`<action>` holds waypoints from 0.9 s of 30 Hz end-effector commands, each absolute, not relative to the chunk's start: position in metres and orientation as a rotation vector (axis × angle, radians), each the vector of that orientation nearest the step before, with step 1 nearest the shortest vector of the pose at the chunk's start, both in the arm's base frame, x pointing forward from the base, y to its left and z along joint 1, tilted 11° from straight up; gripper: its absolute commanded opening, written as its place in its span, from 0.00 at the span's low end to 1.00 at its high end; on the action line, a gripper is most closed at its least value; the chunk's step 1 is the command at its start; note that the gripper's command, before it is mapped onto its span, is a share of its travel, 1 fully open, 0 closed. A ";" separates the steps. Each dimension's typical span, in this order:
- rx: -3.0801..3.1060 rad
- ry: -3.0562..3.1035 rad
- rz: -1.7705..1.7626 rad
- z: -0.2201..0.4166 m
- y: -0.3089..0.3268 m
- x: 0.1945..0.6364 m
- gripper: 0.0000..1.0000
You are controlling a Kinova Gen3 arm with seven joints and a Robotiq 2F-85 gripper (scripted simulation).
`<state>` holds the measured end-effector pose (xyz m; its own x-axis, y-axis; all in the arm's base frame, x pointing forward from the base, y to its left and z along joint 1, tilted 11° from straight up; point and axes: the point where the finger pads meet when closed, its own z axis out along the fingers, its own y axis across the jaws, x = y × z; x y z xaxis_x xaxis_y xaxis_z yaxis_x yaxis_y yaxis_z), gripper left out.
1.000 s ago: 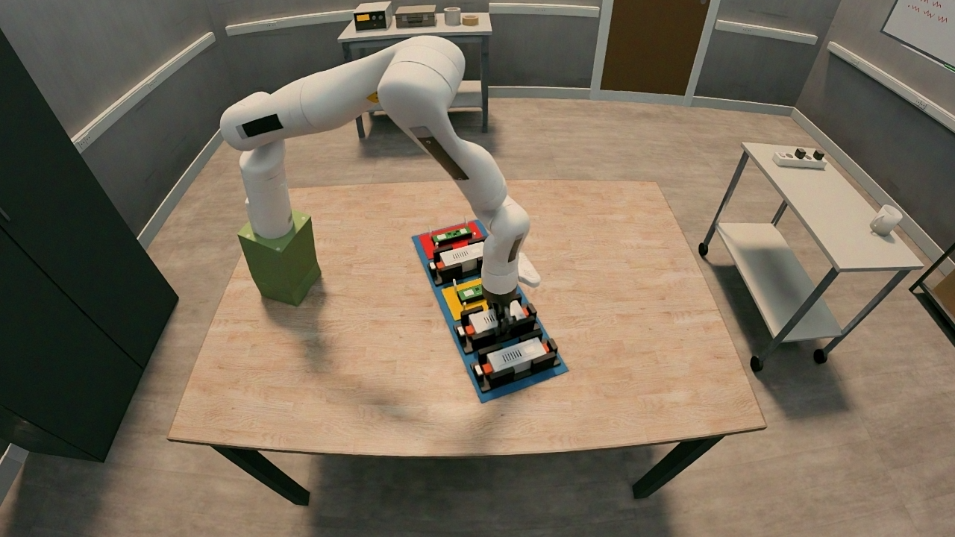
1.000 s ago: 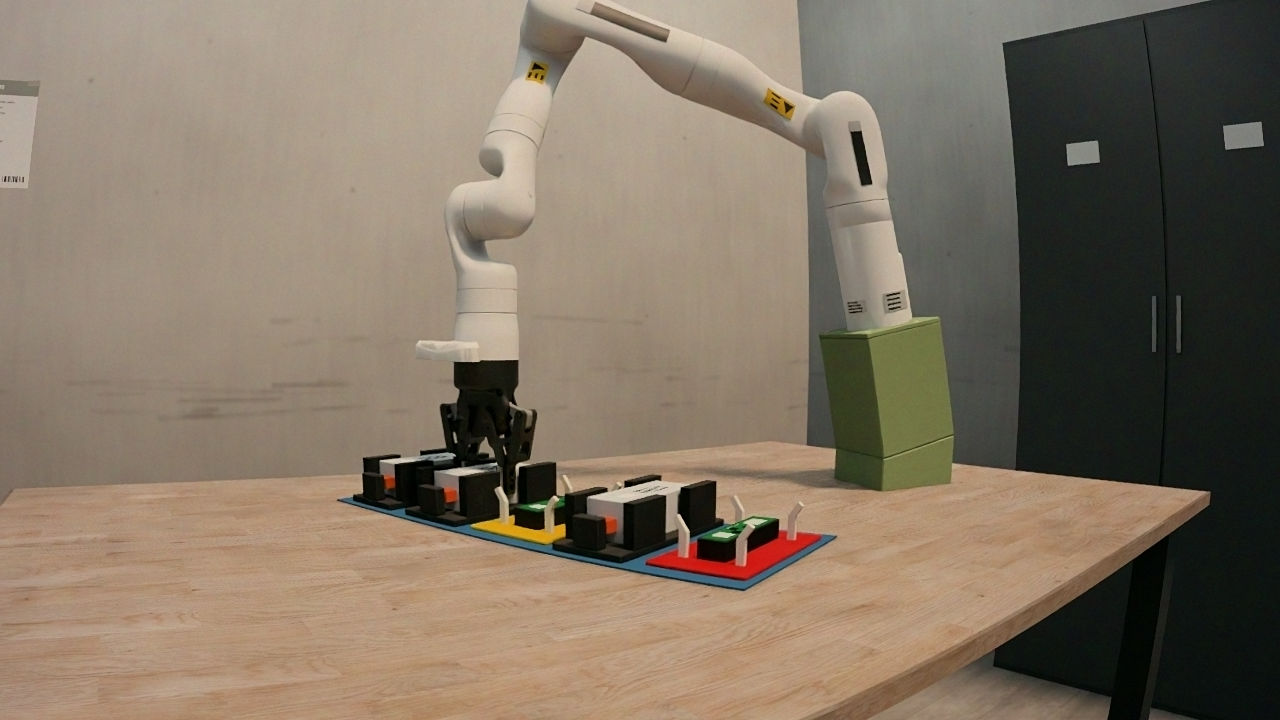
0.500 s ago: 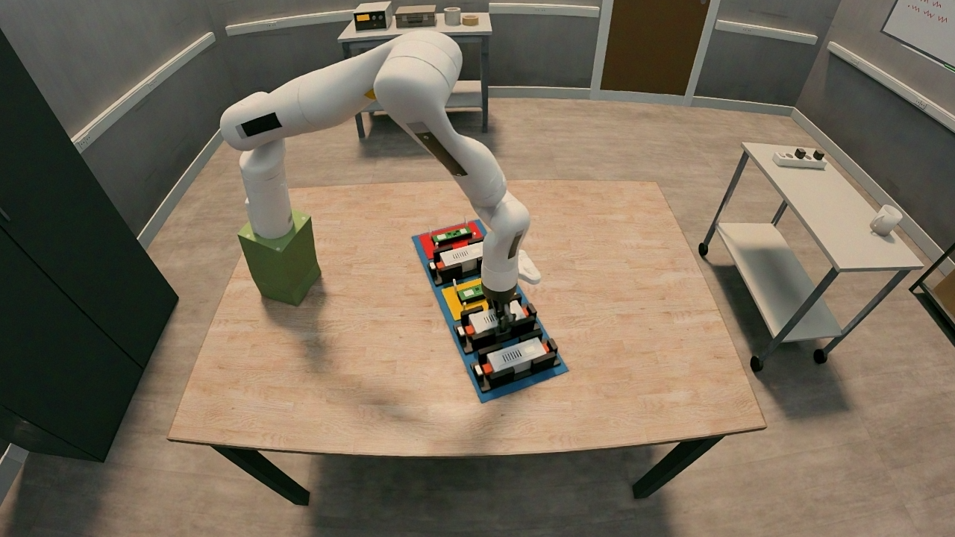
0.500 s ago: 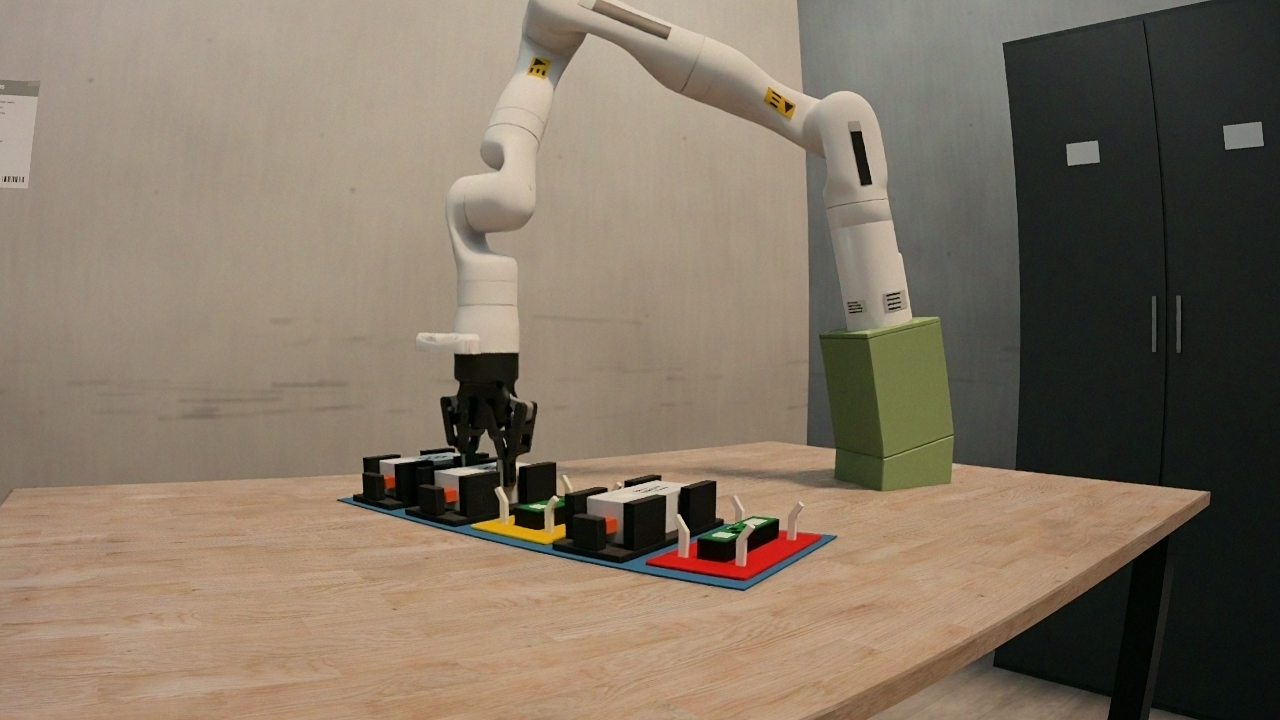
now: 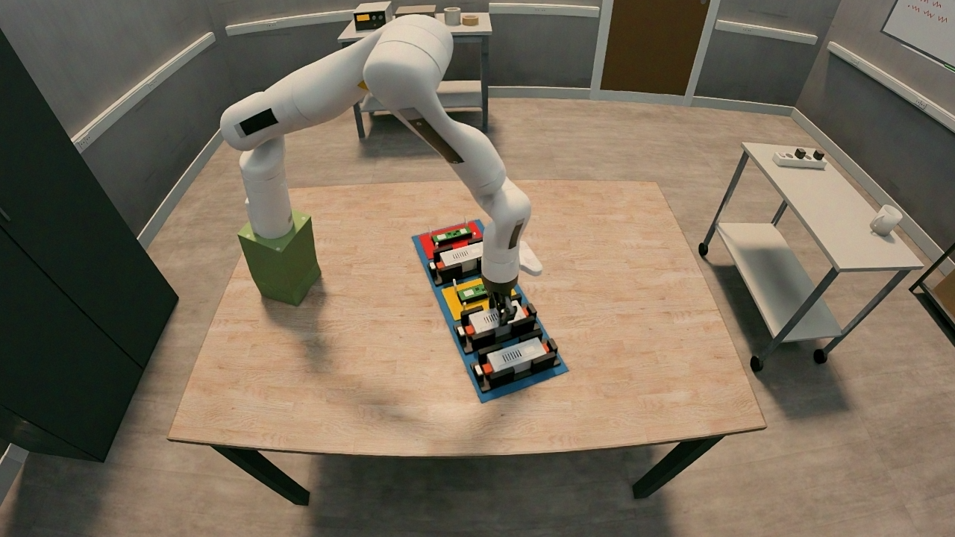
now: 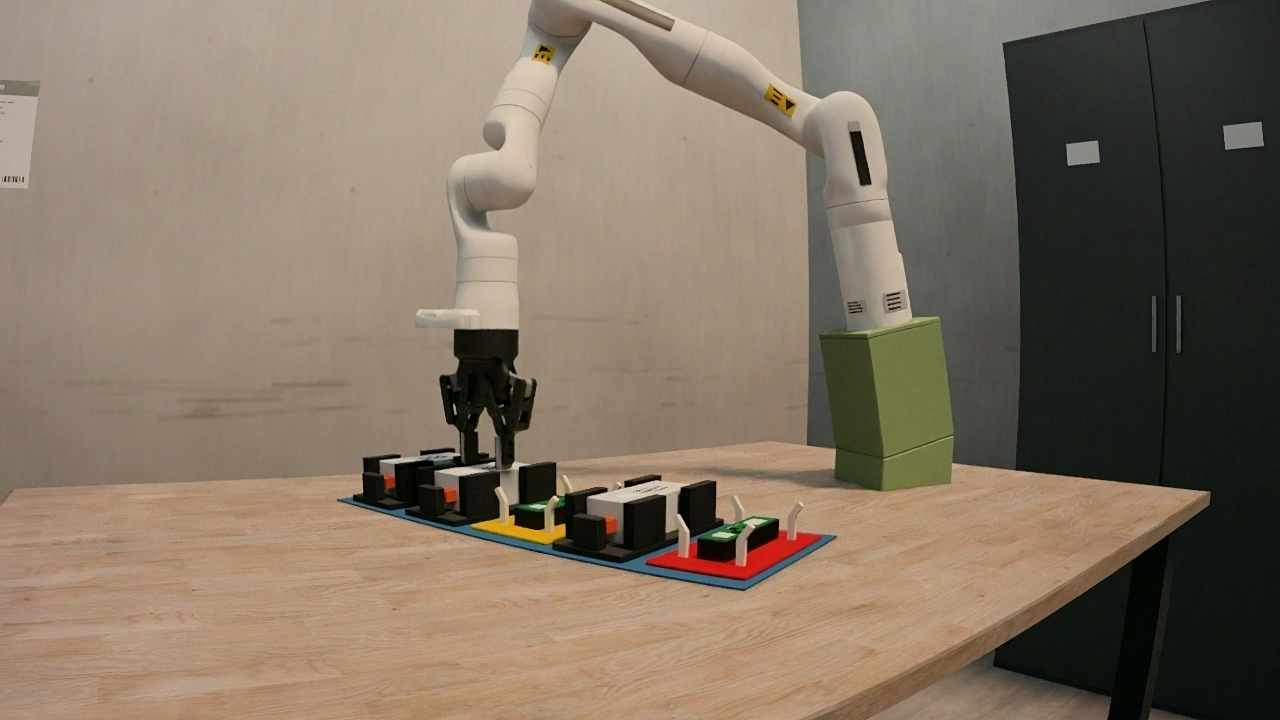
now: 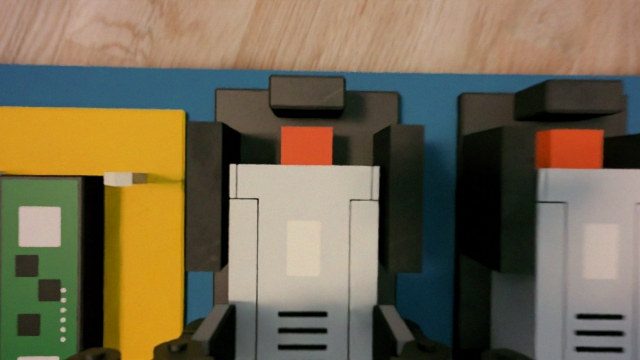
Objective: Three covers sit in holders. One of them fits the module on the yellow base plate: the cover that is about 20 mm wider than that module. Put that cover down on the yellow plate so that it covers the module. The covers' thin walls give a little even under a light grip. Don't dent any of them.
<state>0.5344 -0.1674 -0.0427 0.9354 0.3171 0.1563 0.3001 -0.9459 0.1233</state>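
The yellow plate [image 5: 453,303] [image 6: 501,531] [image 7: 145,300] bears a green-topped module [image 5: 472,292] [image 6: 541,508] [image 7: 40,192] between white posts. The middle cover [image 5: 482,319] [image 6: 514,488] [image 7: 303,250], pale grey with an orange tab, sits low in its black holder beside that plate. My gripper [image 5: 505,320] [image 6: 488,461] [image 7: 304,331] is over it, fingers partly apart. In the wrist view the fingertips overlap the edges of its top, nearer the camera, and seem to hold nothing. I see no dent; its far end is out of the wrist view.
Another cover [image 5: 515,356] [image 6: 429,461] [image 7: 600,310] sits in a holder on one side. The third cover [image 5: 460,254] [image 6: 648,490] sits between the yellow plate and the red plate [image 5: 427,248] [image 6: 662,561]. Black holder walls and thin white posts stand close around.
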 end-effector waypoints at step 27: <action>2.994 0.479 0.267 -0.018 -0.166 0.530 0.01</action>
<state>0.5293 -0.1654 -0.0191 0.9356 0.3171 0.1555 0.3003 -0.9460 0.1224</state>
